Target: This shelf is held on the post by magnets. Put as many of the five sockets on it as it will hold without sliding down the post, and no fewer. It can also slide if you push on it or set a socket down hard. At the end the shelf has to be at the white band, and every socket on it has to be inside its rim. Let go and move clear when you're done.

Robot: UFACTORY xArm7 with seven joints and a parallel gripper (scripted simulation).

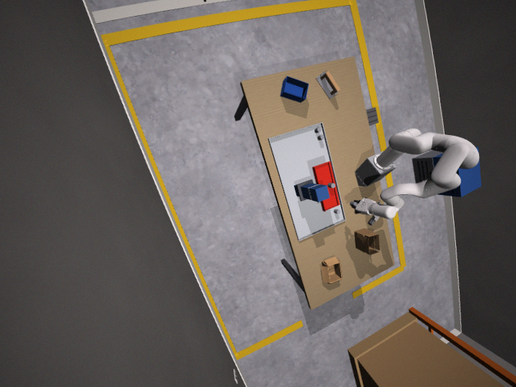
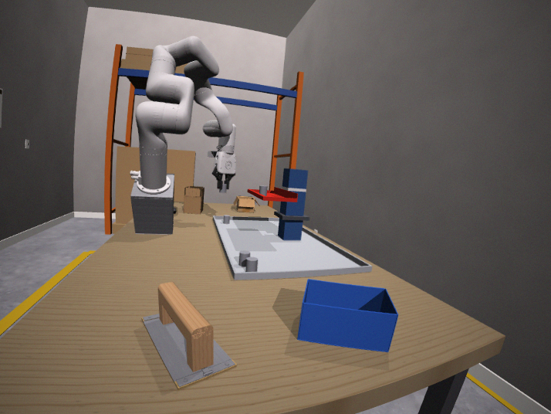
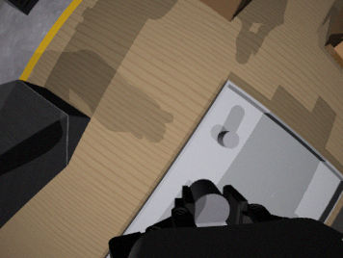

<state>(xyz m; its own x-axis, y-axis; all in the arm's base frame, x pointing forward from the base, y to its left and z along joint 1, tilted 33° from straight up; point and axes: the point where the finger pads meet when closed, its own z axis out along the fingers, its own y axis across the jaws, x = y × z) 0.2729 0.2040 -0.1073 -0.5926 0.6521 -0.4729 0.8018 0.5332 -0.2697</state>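
The red shelf (image 2: 272, 195) sits on the blue post (image 2: 292, 205) at the white band (image 2: 294, 190), with one grey socket (image 2: 263, 190) standing on it. My gripper (image 2: 221, 187) hangs well above the near end of the grey tray (image 2: 285, 249), left of the shelf and apart from it. It is shut on a grey socket (image 3: 207, 209), seen between the fingers in the wrist view. Below it, one socket (image 3: 225, 138) (image 2: 226, 218) stands on the tray corner. Two sockets (image 2: 248, 260) stand together at the tray's other end. From above, the gripper (image 1: 355, 203) is beside the shelf (image 1: 326, 183).
A dark collar (image 2: 291, 216) rings the post below the shelf. Two cardboard boxes (image 2: 193, 198) (image 2: 245, 203) stand behind the tray, near the arm's grey pedestal (image 2: 152, 209). A blue bin (image 2: 346, 313) and a wooden handle block (image 2: 184, 325) stand at the table's other end.
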